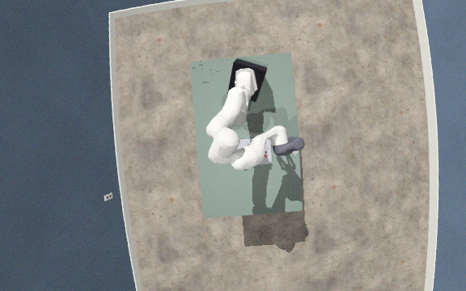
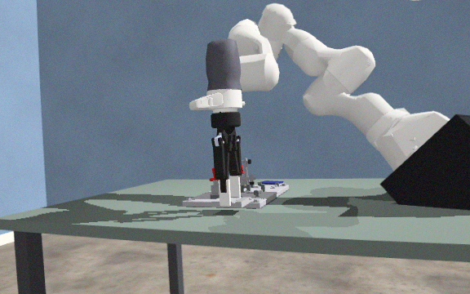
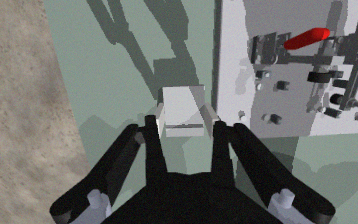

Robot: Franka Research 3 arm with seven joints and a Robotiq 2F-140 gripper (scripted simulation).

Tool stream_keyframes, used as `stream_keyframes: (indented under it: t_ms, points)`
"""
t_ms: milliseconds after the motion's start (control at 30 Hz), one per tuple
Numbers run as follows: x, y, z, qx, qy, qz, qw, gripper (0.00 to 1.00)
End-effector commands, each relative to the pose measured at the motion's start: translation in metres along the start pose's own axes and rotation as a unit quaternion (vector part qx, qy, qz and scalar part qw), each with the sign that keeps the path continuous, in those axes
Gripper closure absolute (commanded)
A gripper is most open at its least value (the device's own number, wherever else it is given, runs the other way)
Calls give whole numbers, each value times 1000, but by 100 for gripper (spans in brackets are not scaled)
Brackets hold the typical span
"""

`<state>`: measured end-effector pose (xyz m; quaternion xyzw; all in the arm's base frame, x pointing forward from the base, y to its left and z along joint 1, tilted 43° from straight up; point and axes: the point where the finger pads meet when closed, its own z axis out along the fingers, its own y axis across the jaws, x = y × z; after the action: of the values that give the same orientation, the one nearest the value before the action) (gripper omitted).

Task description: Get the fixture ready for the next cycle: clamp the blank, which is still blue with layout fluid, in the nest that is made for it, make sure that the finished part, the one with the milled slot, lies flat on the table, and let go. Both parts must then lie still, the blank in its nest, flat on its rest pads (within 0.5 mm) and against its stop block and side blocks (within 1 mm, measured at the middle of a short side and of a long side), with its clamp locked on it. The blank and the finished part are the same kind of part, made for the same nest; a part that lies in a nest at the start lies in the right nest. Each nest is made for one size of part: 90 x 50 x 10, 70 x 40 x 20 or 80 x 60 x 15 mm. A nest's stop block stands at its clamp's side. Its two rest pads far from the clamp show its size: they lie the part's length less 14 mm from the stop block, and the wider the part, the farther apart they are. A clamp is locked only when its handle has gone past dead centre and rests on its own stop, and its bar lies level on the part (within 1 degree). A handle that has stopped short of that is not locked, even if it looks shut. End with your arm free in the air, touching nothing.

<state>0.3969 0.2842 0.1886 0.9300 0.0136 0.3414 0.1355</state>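
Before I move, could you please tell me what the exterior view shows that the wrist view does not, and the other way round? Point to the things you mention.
Only the exterior view shows the blue blank (image 2: pixel 272 182), the white arm (image 1: pixel 233 109) (image 2: pixel 349 61) and its black mount (image 1: pixel 261 77) (image 2: pixel 455 163). Only the wrist view clearly shows the grey part (image 3: pixel 183 106) between the fingers, with a dark line across it. Both show the gripper (image 2: pixel 230 192) (image 3: pixel 184 110), the fixture plate (image 1: pixel 269 160) (image 2: pixel 202 201) (image 3: pixel 230 90) and the green table (image 1: pixel 217 194) (image 2: pixel 382 229) (image 3: pixel 90 75).
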Motion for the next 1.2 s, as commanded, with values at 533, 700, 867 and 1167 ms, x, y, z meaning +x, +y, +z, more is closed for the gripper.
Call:
stream_keyframes:
  t_ms: [533,700,867,1167]
  points:
    - [0,-9,8,13,1,8,1000,100]
    - [0,-9,8,13,1,8,1000,100]
    - [0,-9,8,13,1,7,1000,100]
    - [0,-9,9,13,1,7,1000,100]
